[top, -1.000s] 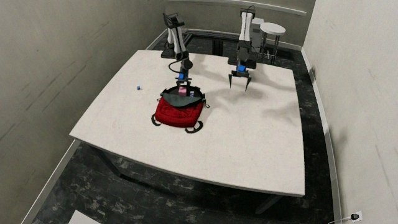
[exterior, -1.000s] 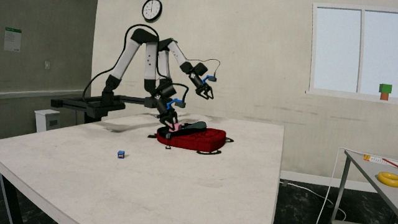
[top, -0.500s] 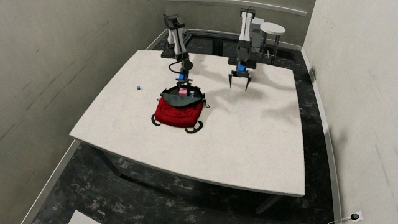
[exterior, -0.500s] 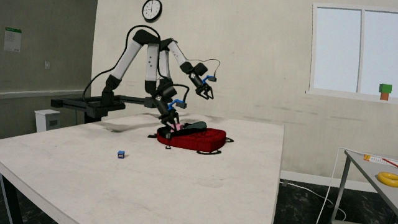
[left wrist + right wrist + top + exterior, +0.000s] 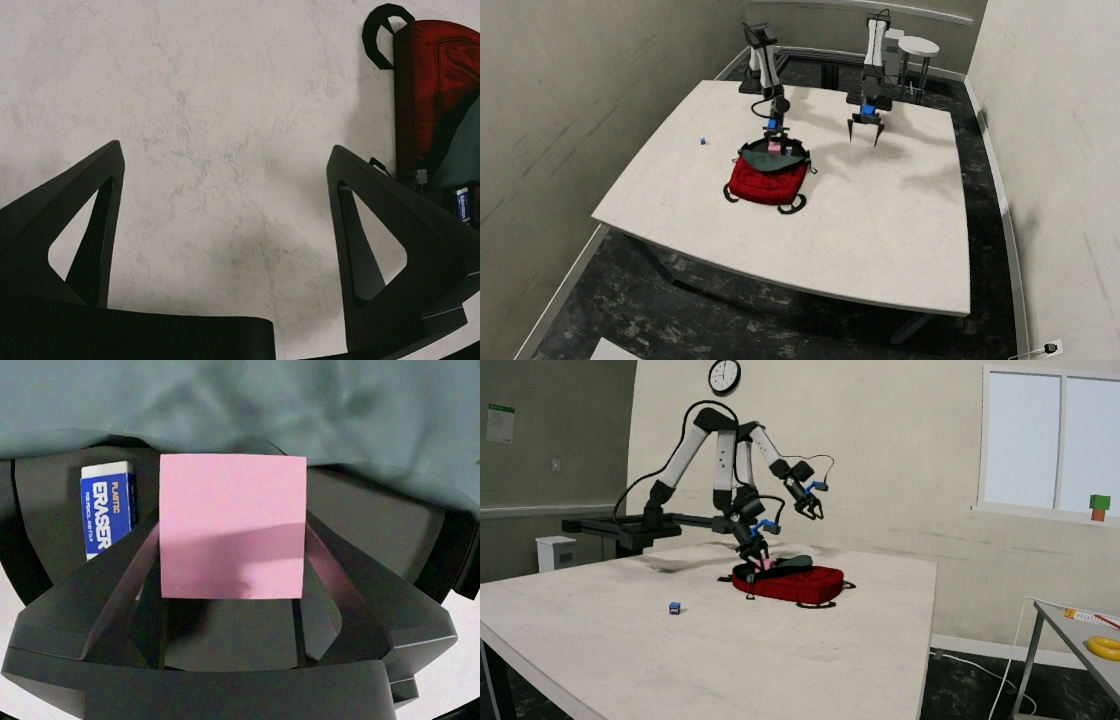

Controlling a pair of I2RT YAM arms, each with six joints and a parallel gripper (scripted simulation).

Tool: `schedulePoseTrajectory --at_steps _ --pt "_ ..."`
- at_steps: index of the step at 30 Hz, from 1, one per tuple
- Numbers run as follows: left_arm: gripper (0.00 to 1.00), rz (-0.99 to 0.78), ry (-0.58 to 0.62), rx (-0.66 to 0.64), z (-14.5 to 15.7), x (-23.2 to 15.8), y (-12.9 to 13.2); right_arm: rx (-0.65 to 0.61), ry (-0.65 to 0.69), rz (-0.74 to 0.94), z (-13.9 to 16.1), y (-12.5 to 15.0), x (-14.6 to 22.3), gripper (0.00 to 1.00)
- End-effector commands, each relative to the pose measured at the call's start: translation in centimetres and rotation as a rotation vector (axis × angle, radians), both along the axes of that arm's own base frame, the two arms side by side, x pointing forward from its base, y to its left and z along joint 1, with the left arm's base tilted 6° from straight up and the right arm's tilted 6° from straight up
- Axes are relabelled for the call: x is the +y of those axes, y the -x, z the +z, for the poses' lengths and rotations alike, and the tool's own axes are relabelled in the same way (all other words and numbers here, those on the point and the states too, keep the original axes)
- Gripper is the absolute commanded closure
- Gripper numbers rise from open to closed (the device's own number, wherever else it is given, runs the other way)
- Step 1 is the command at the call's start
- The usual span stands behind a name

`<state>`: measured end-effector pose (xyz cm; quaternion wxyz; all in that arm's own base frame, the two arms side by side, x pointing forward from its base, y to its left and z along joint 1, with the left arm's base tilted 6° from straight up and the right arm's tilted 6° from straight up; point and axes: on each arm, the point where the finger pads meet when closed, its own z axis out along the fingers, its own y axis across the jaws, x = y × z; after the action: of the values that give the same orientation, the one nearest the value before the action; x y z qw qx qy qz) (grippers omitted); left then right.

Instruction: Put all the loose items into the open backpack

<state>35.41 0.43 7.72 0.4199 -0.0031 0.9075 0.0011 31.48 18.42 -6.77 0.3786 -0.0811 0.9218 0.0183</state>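
one blue cube (image 5: 703, 141) (image 5: 674, 608) loose on your table (image 5: 870, 225) (image 5: 780, 650) (image 5: 216, 96) | red backpack (image 5: 767, 187) (image 5: 800, 582) (image 5: 422, 85) (image 5: 372, 530): eraser (image 5: 788, 150) (image 5: 462, 203) (image 5: 106, 511) inside | your right gripper (image 5: 775, 144) (image 5: 763, 561) (image 5: 231, 511): clamped on pink block (image 5: 774, 148) (image 5: 767, 564) (image 5: 232, 495) at the opening | your left gripper (image 5: 863, 143) (image 5: 816, 516) (image 5: 226, 153): wide, well apart from bag

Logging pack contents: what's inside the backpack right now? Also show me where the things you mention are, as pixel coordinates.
Eraser (image 5: 789, 150) (image 5: 463, 204) (image 5: 105, 513) lies inside. Pink block (image 5: 774, 147) (image 5: 765, 564) (image 5: 232, 526) is at the opening, clamped by the right end effector (image 5: 775, 145) (image 5: 761, 561) (image 5: 231, 511). Whatever lies under the flap (image 5: 768, 160) (image 5: 797, 562) (image 5: 461, 151) (image 5: 240, 402) is hidden.

2 white-and-black arms (image 5: 768, 70) (image 5: 876, 42) (image 5: 723, 460) (image 5: 766, 446) with black cables and blue camera mounts
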Motion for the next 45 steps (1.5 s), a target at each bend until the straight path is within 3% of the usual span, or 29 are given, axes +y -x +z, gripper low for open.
schedulePoseTrajectory --at_steps 1,45 --pt "0.10 -0.007 -0.001 -0.018 0.6 -0.2 -0.3 -0.036 -0.024 0.001 0.6 -1.3 0.8 0.61" --pt "0.10 -0.007 -0.001 -0.018 0.6 -0.2 -0.3 -0.012 -0.010 0.003 -1.4 -0.8 0.6 0.61"
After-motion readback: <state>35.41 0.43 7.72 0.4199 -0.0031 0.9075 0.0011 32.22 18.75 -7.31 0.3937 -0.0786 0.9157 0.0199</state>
